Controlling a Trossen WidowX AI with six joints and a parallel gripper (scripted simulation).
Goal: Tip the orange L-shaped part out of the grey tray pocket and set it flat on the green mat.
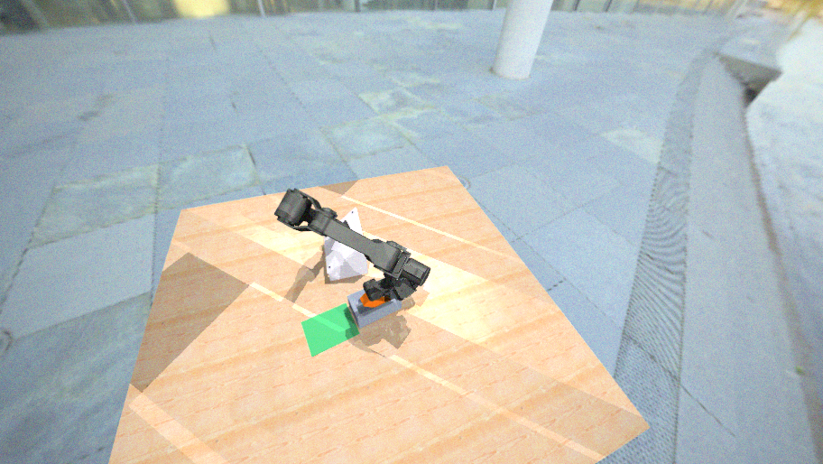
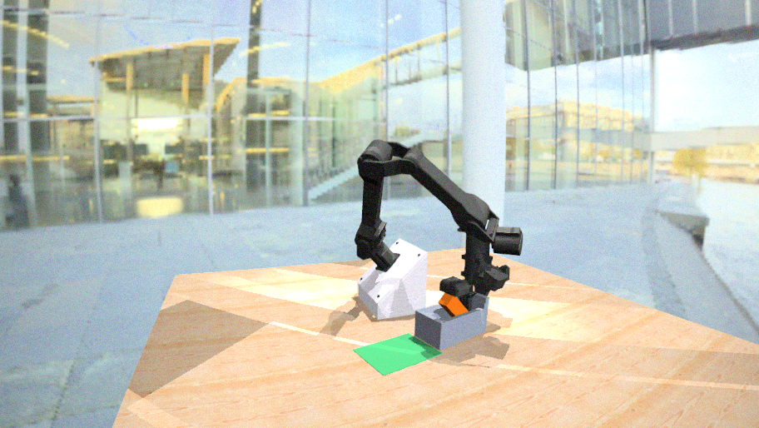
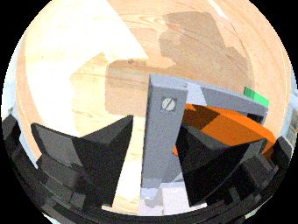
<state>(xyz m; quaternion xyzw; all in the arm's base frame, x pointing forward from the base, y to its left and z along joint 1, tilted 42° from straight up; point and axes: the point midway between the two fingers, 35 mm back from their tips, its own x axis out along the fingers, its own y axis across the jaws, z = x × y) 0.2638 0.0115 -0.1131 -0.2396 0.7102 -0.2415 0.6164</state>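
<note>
The orange L-shaped part (image 1: pixel 374 302) (image 2: pixel 453 304) (image 3: pixel 228 126) sits tilted in the grey tray (image 1: pixel 374 315) (image 2: pixel 448 327) (image 3: pixel 159 137), with one end raised above the rim toward the mat side. My gripper (image 1: pixel 383 291) (image 2: pixel 463 294) (image 3: pixel 153 122) is down at the tray's far end, fingers partly apart. In the wrist view the fingers straddle the tray's end wall, and the right finger is over the part's low end. Nothing is pinched between the fingers. The green mat (image 1: pixel 328 329) (image 2: pixel 393 353) (image 3: pixel 256 96) lies flat beside the tray and is bare.
The arm's white base block (image 1: pixel 343 259) (image 2: pixel 395 286) stands just behind the tray and mat. All of it rests on a wooden table top (image 1: pixel 460 403) (image 2: pixel 265 371), whose edges fall off to paved ground.
</note>
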